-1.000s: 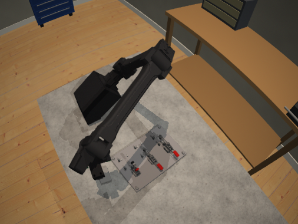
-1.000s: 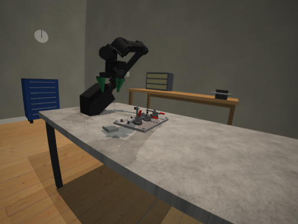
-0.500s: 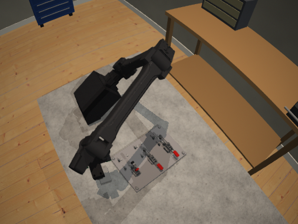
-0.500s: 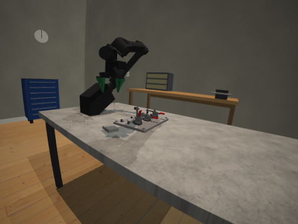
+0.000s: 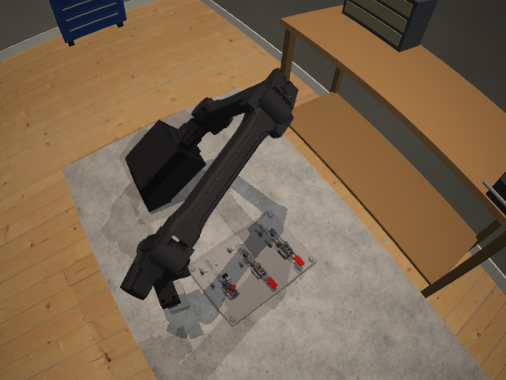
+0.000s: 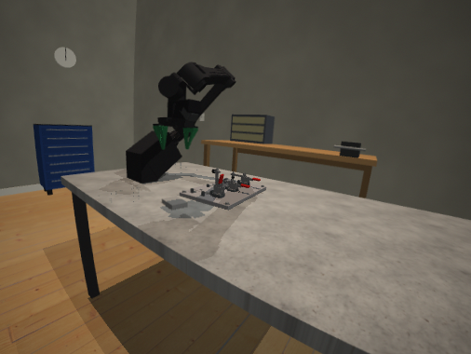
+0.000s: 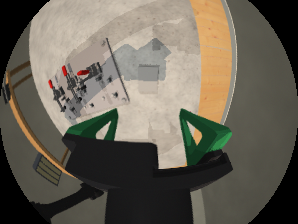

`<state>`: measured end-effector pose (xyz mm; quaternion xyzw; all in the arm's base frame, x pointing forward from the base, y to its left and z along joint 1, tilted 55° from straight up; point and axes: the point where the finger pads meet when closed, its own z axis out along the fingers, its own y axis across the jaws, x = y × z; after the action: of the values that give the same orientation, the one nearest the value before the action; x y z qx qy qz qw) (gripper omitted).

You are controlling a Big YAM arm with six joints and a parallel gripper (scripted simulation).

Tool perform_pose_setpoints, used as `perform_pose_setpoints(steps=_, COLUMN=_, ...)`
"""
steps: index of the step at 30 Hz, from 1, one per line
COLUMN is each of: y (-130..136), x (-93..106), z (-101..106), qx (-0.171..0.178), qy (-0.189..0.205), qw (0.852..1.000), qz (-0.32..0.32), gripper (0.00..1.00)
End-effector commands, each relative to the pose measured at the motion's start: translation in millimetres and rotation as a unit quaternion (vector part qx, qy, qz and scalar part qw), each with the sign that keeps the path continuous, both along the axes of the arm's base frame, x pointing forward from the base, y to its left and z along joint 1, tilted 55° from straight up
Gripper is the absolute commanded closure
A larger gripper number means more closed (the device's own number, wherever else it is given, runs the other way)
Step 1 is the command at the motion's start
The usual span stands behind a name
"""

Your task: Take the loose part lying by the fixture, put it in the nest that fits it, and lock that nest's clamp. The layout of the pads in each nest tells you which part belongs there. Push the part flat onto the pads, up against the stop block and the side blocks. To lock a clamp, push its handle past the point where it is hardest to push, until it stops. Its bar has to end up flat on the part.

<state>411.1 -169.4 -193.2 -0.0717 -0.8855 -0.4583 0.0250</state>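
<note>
The gripper (image 6: 175, 138) (image 7: 148, 112), fingers spread and holding nothing, hangs above the table (image 5: 350, 300) (image 6: 302, 242) (image 7: 145, 117). In the exterior view, left to right: the loose part (image 6: 174, 203) (image 7: 148, 73) lies flat near the table's edge; just beside it sits the fixture plate (image 6: 228, 205) (image 7: 113, 67) (image 5: 232, 312).

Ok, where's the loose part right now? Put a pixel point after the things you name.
In the exterior view, the loose part (image 5: 180, 303) (image 6: 174, 203) (image 7: 148, 73) lies on the stone-look table top (image 5: 350, 300) (image 6: 326, 238) (image 7: 175, 95), just left of the fixture plate (image 5: 250, 305) (image 6: 228, 205) (image 7: 112, 75).
</note>
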Motion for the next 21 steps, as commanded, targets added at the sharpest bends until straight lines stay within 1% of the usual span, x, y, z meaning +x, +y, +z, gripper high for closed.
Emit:
perform_pose_setpoints(steps=1, y=22, x=-4.7, z=-16, qx=0.007, qy=0.015, qw=1.000, qz=0.003, gripper=0.08)
perform_pose_setpoints(steps=8, y=48, x=-5.2, z=-34, qx=0.007, qy=0.015, qw=1.000, qz=0.003, gripper=0.08)
perform_pose_setpoints(steps=10, y=48, x=-5.2, z=-34, qx=0.007, qy=0.015, qw=1.000, qz=0.003, gripper=0.08)
perform_pose_setpoints(steps=21, y=96, x=-6.2, z=-67, qx=0.007, qy=0.015, qw=1.000, qz=0.003, gripper=0.08)
